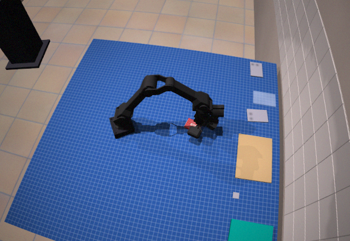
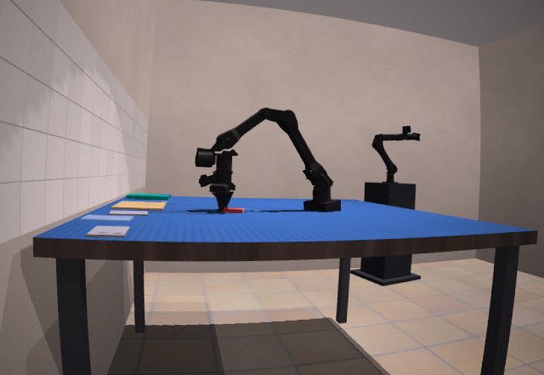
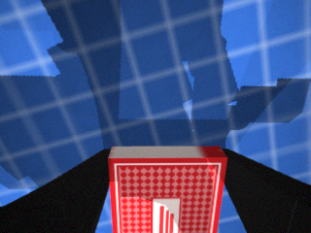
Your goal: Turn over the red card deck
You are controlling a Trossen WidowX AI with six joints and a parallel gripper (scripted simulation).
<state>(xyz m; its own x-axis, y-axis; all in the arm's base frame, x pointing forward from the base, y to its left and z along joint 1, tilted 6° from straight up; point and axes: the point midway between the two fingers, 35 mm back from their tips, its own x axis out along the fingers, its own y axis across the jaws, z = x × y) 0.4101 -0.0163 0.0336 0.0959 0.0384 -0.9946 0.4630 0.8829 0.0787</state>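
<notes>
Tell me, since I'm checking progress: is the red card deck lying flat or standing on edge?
Lying flat. The exterior view shows the red card deck as a thin low slab on the blue mat, beside the pincer.

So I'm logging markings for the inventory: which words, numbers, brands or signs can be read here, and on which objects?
No readable text in any view.
Red boxed card deck: only a white diamond pattern and white stripes, no letters.
Two pale grey flat cards: dark dots, too blurred to read.
</notes>
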